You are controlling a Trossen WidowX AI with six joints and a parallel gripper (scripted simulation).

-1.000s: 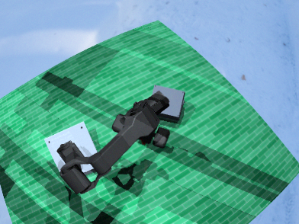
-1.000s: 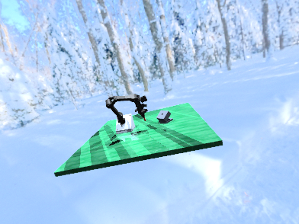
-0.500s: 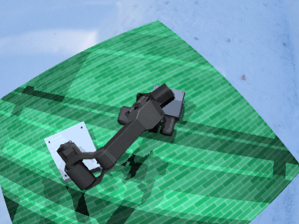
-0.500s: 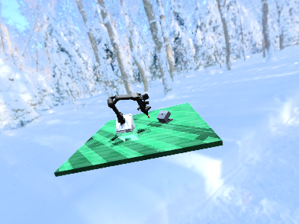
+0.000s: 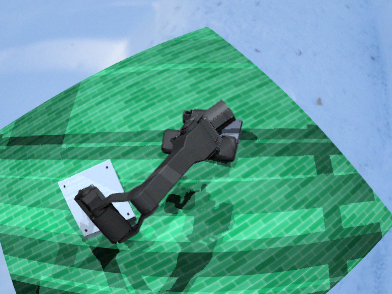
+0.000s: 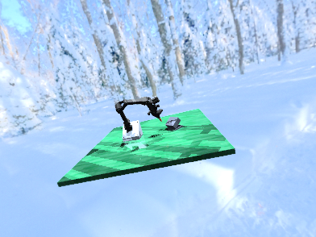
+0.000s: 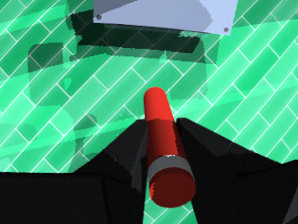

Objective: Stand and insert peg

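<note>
My gripper point(image 7: 161, 128) point(image 5: 216, 137) point(image 6: 157, 114) is shut on the red peg point(image 7: 162, 145) point(image 6: 160, 118). In the wrist view the peg's banded end is nearest the camera and its plain end points away and down, towards the grey sloped panel point(image 7: 193, 3) point(image 5: 235, 129) point(image 6: 173, 122). The peg hangs in the air, clear of the table, just short of the panel. In the top view the arm hides the peg and most of the panel.
The green brick-patterned table point(image 5: 290, 200) point(image 6: 189, 141) point(image 7: 256, 96) carries the arm's white base block point(image 5: 97, 177) point(image 6: 136, 130) at its left. Snowy ground surrounds the table edges.
</note>
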